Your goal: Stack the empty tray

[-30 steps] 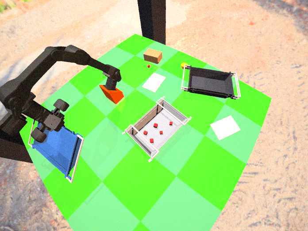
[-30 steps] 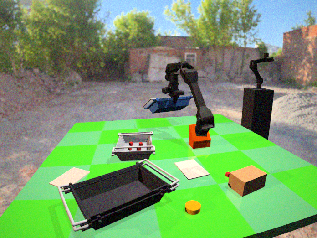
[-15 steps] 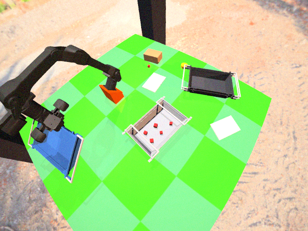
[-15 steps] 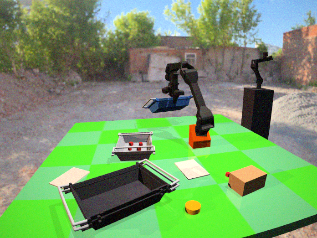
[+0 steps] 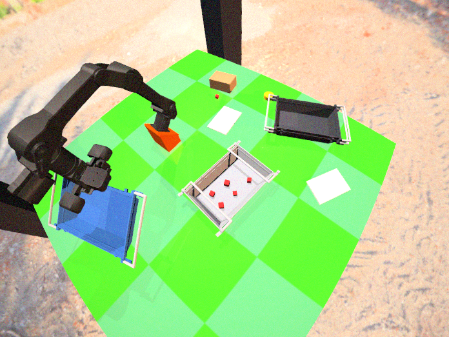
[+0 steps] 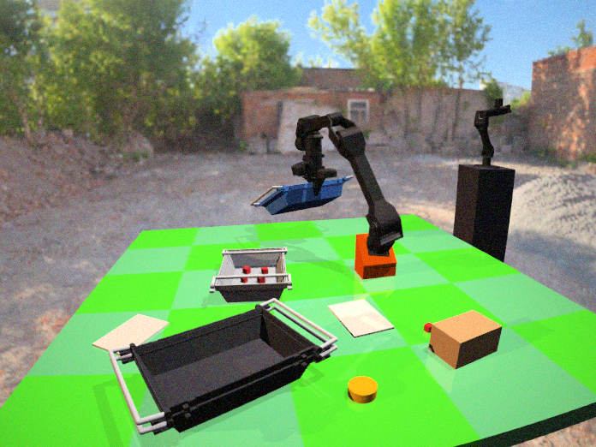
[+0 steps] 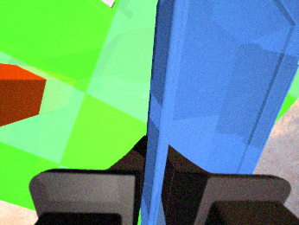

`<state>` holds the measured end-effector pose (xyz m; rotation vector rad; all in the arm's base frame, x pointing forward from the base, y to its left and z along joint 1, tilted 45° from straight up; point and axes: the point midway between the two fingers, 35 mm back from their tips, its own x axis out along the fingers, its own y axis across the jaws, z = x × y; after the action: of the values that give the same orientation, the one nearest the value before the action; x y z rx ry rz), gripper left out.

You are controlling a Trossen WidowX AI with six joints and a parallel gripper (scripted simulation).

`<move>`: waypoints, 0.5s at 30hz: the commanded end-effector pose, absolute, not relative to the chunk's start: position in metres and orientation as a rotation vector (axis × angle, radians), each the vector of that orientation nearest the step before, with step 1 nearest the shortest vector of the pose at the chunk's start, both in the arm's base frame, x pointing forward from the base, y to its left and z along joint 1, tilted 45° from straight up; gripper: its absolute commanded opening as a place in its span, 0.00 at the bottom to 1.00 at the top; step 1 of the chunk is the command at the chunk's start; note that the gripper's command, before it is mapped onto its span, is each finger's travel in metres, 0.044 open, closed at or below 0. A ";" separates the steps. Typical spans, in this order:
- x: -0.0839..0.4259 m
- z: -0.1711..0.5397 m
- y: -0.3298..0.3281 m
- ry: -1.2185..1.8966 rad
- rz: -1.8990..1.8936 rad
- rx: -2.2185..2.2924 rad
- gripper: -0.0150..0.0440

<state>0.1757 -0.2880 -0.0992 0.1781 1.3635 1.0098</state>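
The loaded tray [image 5: 217, 169] [image 6: 250, 294] is pale grey and stands on the table with several red blocks [image 5: 226, 183] [image 6: 246, 270] inside. Its near bar [image 5: 211, 201] [image 6: 250, 277] and its other bar [image 5: 248, 164] [image 6: 254, 251] both lie across its top, one towards each end. My gripper [image 6: 316, 189] [image 7: 150, 139] is shut on a long-side wall of the empty blue tray [image 5: 94, 224] [image 6: 298, 198] [image 7: 203, 86]. That tray hangs high above the table, off to one side of the loaded tray, a little tilted in the exterior view. Its own bars are swung outward. The fingertips are hidden in the top view.
A larger black tray [image 5: 308, 117] [image 6: 216, 360] has its bars out over its ends. An orange block [image 5: 164, 139] [image 6: 375, 266] [image 7: 19, 97], a tan box [image 5: 222, 81] [image 6: 464, 336], a yellow disc [image 5: 267, 95] [image 6: 362, 390], a small red cube [image 5: 217, 96] [image 6: 427, 327] and two white sheets stand or lie around.
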 end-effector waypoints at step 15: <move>0.251 -0.034 -0.246 1.200 1.150 -0.096 0.25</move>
<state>0.2367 -0.2496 -0.0533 -0.0227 1.2415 1.1467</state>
